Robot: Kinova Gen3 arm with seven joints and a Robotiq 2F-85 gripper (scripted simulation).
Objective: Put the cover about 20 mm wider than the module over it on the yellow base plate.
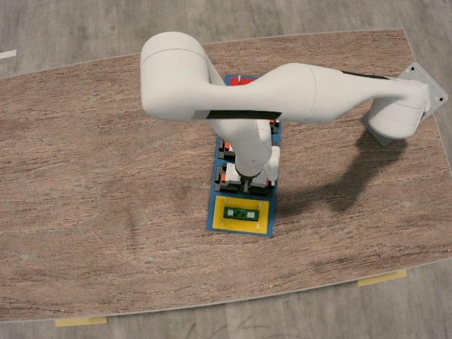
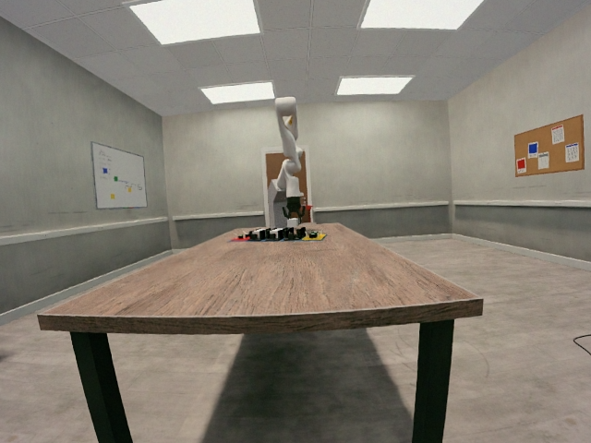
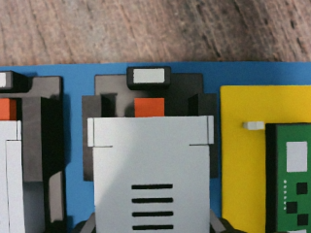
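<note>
One slotted white cover [image 1: 232, 173] [image 2: 292, 221] [image 3: 152, 165] is pinched in the gripper [image 1: 246, 183] [image 2: 293, 220], raised above its dark holder [image 3: 148, 80]; keep the squeeze light, since thin flat walls flex evenly but could dent. Lift straight until well clear, then carry level to the matte yellow base plate [image 1: 241, 225] [image 2: 320, 236] [image 3: 243, 184], centre over the oblong green module [image 1: 241, 214] [image 3: 293, 182] between its pale pegs, lower slowly, release.

Top view: arm [image 1: 255, 91] [image 2: 288, 137] hides most of red plate [image 1: 239, 80] [image 2: 237, 239] toward 12 o'clock, plus much of holder row. Wrist view: held cover [image 1: 232, 173] [image 2: 292, 222] [image 3: 152, 165] + end effector [image 1: 246, 186] [image 2: 293, 221] [image 3: 153, 228] cut off at 6 o'clock; neighbor cover [image 2: 276, 232] [image 3: 9, 180] at 9, module [image 1: 241, 214] [image 2: 313, 234] [image 3: 293, 182] at 4. Ext. view: slots too small to tell.
</note>
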